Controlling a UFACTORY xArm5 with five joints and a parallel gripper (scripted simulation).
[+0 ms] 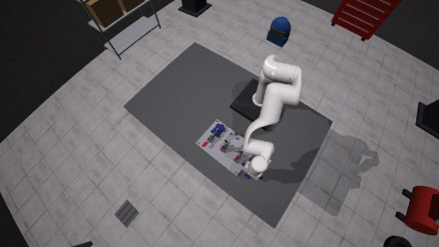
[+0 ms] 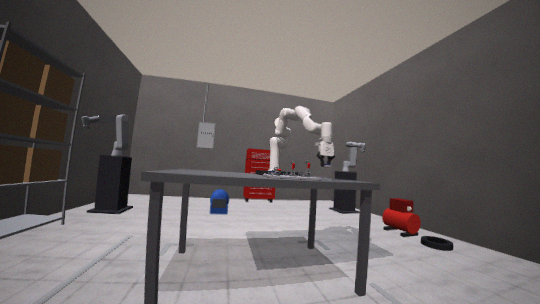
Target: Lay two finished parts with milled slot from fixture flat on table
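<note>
The grey fixture plate (image 1: 221, 145) lies on the dark table top, with a blue part (image 1: 219, 130) clamped at its far left end and red clamp handles (image 1: 210, 140) along it. My gripper (image 1: 249, 175) hangs off the plate's right end and is shut on a small blue part (image 1: 247, 175), mostly hidden under the white wrist. In the side view my gripper (image 2: 326, 163) holds that part (image 2: 326, 164) a little above the table, right of the fixture (image 2: 287, 177). I cannot tell whether the held part has a slot.
The arm's black base block (image 1: 249, 101) stands on the table behind the fixture. The table's front edge (image 1: 260, 211) is close below my gripper. A blue helmet (image 1: 279, 31), red cabinet (image 1: 363, 14) and shelf (image 1: 118, 20) stand on the floor around.
</note>
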